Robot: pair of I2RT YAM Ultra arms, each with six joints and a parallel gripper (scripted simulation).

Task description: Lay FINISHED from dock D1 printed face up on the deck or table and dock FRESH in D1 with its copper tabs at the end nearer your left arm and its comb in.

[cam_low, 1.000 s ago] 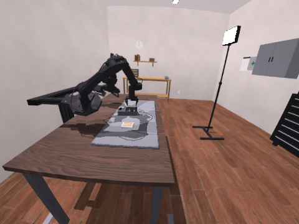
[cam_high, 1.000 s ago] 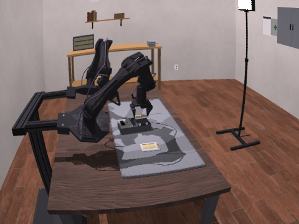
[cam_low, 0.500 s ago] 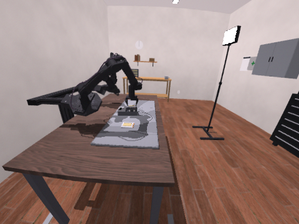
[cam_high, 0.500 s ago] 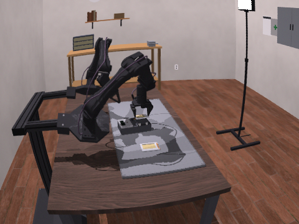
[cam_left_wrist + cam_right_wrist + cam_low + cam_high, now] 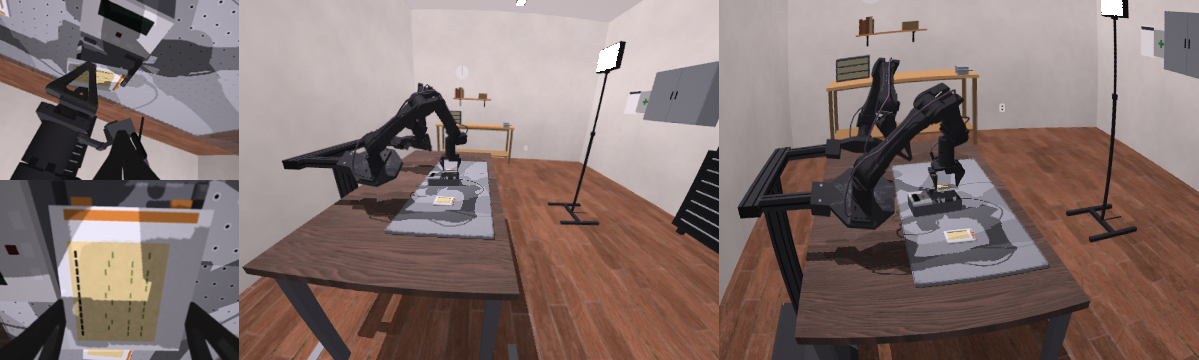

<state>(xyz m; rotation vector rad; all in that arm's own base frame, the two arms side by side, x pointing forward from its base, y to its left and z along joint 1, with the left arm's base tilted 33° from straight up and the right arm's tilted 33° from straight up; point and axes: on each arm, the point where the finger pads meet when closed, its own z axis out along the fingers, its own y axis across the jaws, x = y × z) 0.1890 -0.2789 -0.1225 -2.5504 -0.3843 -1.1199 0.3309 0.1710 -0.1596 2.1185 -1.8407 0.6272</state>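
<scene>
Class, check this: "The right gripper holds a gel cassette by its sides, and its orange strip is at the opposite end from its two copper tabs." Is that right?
No. The right gripper does hold a gel cassette by its sides, but the right wrist view shows the orange strip at the same end as its two copper tabs.
</scene>
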